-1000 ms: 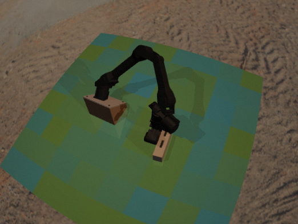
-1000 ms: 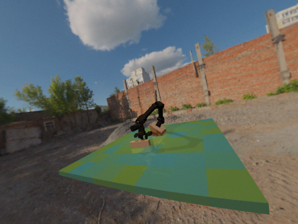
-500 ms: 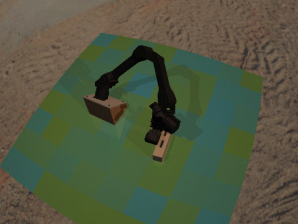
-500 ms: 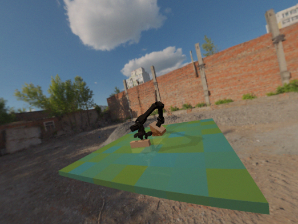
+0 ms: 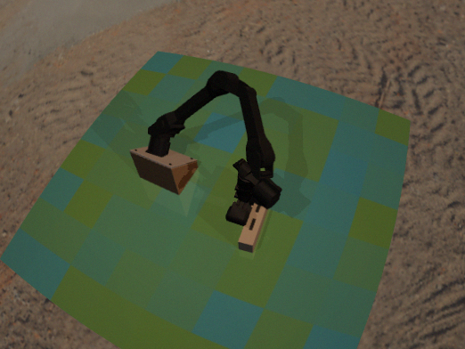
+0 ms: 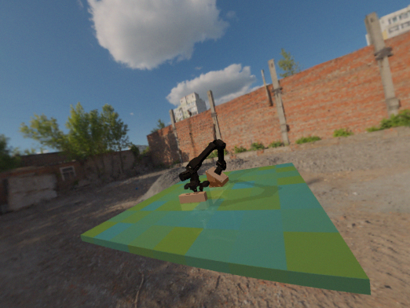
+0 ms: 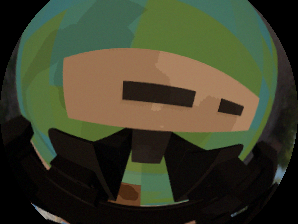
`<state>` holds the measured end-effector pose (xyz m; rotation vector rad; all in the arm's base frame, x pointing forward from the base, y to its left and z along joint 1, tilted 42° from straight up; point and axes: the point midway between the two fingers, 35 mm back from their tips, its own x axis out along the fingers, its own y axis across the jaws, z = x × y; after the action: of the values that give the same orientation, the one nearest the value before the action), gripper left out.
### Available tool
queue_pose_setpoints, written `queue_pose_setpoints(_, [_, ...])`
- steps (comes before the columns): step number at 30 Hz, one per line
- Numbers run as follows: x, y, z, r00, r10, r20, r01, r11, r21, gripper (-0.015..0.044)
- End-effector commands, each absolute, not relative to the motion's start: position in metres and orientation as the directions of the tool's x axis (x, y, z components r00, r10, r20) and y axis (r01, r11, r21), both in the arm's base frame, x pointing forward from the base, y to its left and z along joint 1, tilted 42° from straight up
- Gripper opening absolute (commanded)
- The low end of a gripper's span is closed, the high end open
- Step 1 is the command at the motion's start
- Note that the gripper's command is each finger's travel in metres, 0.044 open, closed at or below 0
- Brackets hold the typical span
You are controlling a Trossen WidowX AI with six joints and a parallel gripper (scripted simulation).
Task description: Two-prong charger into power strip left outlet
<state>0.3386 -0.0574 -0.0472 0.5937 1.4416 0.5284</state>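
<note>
We are gripping the charger [image 7: 152, 156] in our tool [image 5: 242, 209], hovering it right above the strip [image 5: 252, 231] lying on the tabletop [image 5: 312, 267].

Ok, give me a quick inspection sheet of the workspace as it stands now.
Surface: green and teal checkered mat on sandy ground.
Job's things: tan power strip lies flat, dark slots up; charger held over it, prongs hidden.
Clutter: nothing seen.
Grippers: gripper shut on the charger, at the strip's far end.
Cables: nothing seen.
Surroundings: arm's brown base block; brick wall, trees, sky.
</note>
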Motion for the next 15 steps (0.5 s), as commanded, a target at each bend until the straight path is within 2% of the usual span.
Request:
queue_pose_setpoints(1, [0.3469,-0.0558,-0.0475,0.087,0.655,-0.750,-0.006,0.754,0.657,0.0000])
queue_pose_setpoints(15, [0.3452,-0.0562,-0.0471,0.087,0.655,-0.750,-0.006,0.754,0.657,0.0000])
